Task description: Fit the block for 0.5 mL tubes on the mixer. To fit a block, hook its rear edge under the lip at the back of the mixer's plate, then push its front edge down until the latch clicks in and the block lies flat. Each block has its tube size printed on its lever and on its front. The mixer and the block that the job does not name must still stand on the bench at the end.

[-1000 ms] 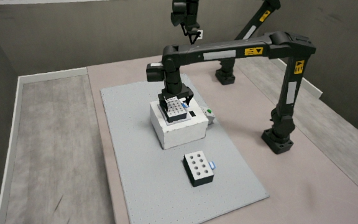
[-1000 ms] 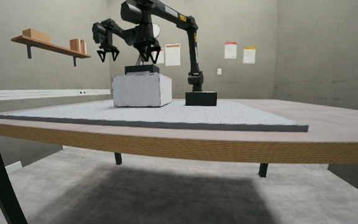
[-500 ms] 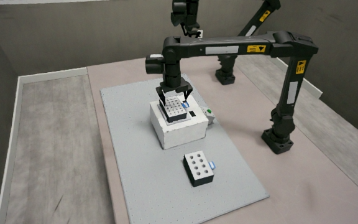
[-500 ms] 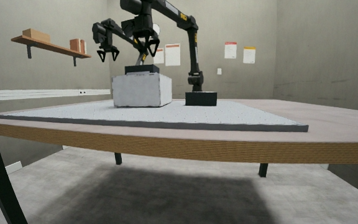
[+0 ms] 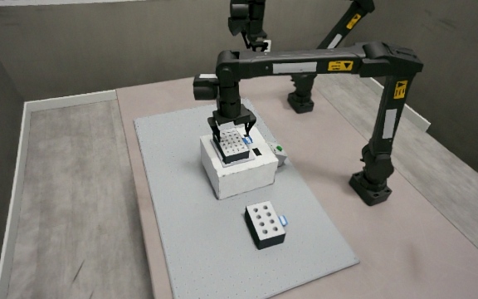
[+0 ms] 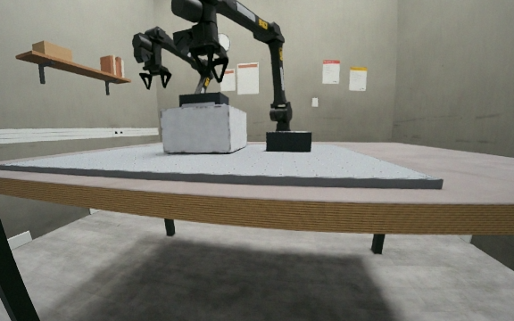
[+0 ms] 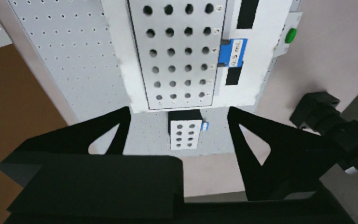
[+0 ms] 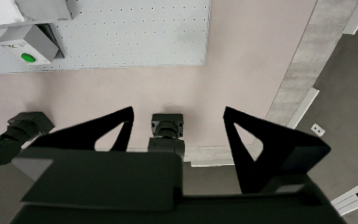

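Observation:
The many-holed block (image 5: 234, 145) (image 6: 203, 99) (image 7: 179, 60) sits on the plate on top of the white mixer (image 5: 245, 179) (image 6: 195, 130) (image 7: 260, 65) and looks flat. Its blue lever (image 7: 232, 53) carries a label that seems to read 0.5 mL. Whether the latch is clicked in cannot be told. The block with larger holes (image 5: 265, 222) (image 6: 288, 142) (image 7: 186, 135) stands on the perforated mat. My left gripper (image 5: 232, 136) (image 6: 210, 78) (image 7: 179, 111) is open and empty, just above the block on the mixer. My right gripper (image 5: 256, 49) (image 6: 155, 86) (image 8: 178, 111) is open and empty, high up and away from both blocks.
The mixer's control box with a green button (image 5: 279, 148) (image 7: 291, 35) (image 8: 28, 57) sticks out on the side toward the arm bases. The left arm's forearm reaches across above the table. The grey mat (image 5: 206, 249) (image 6: 257, 167) lies under the mixer and the other block.

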Controlling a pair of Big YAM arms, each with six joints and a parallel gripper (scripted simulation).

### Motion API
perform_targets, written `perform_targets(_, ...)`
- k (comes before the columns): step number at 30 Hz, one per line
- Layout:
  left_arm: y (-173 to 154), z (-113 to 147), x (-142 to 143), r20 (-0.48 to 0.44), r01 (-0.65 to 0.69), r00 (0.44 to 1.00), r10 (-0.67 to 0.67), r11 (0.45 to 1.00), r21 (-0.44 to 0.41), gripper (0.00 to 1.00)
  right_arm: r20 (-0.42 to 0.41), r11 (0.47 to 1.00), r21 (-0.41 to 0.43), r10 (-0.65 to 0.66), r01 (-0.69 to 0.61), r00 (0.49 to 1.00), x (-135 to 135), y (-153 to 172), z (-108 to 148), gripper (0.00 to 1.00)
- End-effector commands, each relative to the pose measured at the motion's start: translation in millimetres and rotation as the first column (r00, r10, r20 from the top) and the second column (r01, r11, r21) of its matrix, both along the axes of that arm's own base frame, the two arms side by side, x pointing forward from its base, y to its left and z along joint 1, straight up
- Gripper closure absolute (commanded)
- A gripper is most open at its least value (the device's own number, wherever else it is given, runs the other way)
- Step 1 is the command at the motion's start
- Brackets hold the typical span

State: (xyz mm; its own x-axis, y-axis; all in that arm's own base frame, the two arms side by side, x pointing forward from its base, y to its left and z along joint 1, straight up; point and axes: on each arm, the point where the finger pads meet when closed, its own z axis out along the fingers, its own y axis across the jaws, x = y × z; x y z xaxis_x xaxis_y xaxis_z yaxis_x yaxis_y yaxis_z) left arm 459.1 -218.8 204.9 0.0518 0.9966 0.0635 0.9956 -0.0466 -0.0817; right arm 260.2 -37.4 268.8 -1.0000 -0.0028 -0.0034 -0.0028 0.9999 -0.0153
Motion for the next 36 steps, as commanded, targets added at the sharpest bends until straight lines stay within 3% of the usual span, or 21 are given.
perform_targets(1, -4.7, -7.3, -0.2, -0.015, 0.016, 1.000, -0.015, 1.000, 0.003, 0.00, 0.026, 1.000, -0.004, -0.013, 0.013, 1.000, 3.8, -3.2, 3.7, 0.00)
perform_targets(11, -11.7, 14.7, 9.0, 0.001, 0.000, 1.000, 0.000, 1.000, -0.002, 0.00, 0.061, 1.000, -0.009, -0.013, 0.013, 0.998, 11.7, -4.3, 16.0, 0.00)
perform_targets(28, -11.0, 74.1, 9.3, 0.066, 0.018, 0.998, -0.016, 0.999, -0.034, 0.00, 0.084, 1.000, -0.012, -0.012, 0.013, 0.996, 16.9, -4.9, 26.2, 0.00)
perform_targets(36, 39.4, 79.6, -18.5, 0.083, -0.229, 0.969, 0.232, 0.972, -0.048, 0.00, 0.089, 1.000, -0.013, -0.012, 0.013, 0.996, 18.4, -5.1, 29.1, 0.00)
